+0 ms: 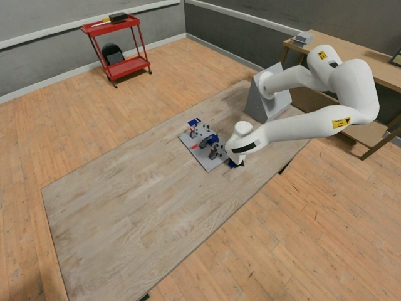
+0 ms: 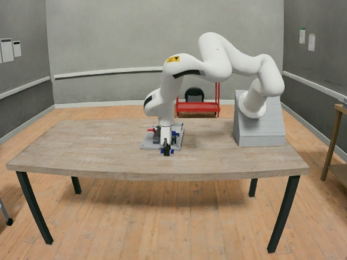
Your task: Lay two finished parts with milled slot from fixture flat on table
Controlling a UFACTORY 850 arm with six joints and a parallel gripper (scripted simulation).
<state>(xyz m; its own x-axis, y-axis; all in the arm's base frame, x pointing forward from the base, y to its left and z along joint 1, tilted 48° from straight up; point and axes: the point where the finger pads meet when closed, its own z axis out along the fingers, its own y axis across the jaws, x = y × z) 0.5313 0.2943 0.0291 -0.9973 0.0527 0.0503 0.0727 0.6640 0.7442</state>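
A grey fixture plate (image 1: 203, 148) (image 2: 162, 138) sits mid-table with small clamps that have red handles. One blue part (image 1: 194, 121) lies at the plate's far corner. Another blue part (image 1: 212, 139) sits in the middle clamp station. My gripper (image 1: 235, 163) (image 2: 166, 151) points straight down at the table just off the plate's near edge. It is shut on a third blue part (image 1: 232, 164) (image 2: 167, 151), which is at the table surface. The slots are too small to see.
The grey robot pedestal (image 1: 267, 97) (image 2: 258, 120) stands on the table's right end. A red cart (image 1: 116, 45) is by the far wall and a wooden desk (image 1: 356, 54) stands to the right of the table.
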